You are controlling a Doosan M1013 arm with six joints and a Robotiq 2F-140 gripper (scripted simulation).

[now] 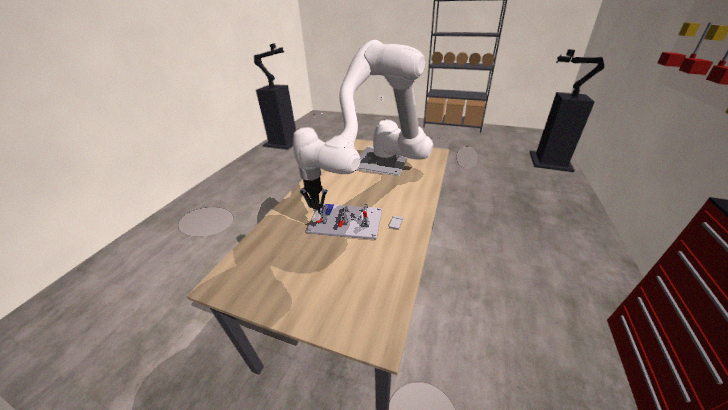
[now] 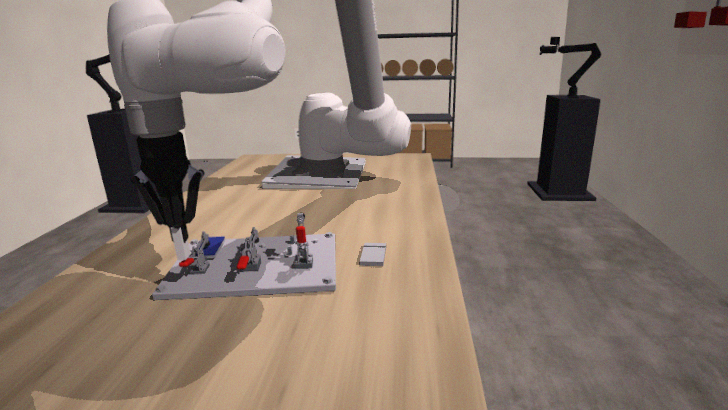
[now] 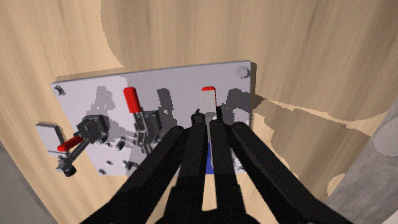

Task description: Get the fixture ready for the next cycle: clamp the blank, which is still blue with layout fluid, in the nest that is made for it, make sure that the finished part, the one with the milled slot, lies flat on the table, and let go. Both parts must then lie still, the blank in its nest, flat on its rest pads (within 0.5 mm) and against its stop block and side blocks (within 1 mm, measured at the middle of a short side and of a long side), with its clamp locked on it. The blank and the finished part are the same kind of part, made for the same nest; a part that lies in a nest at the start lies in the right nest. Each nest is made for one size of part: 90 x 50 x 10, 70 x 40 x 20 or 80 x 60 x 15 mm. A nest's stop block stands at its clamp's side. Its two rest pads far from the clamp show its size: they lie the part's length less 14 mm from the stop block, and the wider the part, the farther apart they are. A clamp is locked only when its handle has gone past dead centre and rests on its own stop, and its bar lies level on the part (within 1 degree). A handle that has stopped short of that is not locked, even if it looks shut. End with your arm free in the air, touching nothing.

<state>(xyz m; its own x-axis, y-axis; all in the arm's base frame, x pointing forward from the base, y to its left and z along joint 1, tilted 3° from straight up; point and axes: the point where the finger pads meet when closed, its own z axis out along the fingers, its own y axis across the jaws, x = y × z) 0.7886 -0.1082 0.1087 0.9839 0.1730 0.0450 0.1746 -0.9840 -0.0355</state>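
The grey fixture plate [image 2: 244, 273] carries three toggle clamps. The blue blank [image 2: 213, 244] lies in the left nest, under the bar of the left clamp [image 2: 201, 254]; it also shows in the top view [image 1: 328, 207]. That clamp's red handle [image 2: 186, 262] lies low, pointing to the plate's front edge. My gripper [image 2: 179, 248] is shut and empty, with its tips right at this handle; I cannot tell if they touch. In the wrist view the shut fingers [image 3: 206, 117] point at the handle's red tip [image 3: 208, 90]. The grey finished part [image 2: 372, 254] lies flat on the table to the right of the plate.
The middle clamp's red handle [image 2: 243, 262] lies low. The right clamp's red handle [image 2: 301, 234] stands upright. The arm's base plate [image 2: 313, 175] is at the table's far end. The table's left edge is near the gripper.
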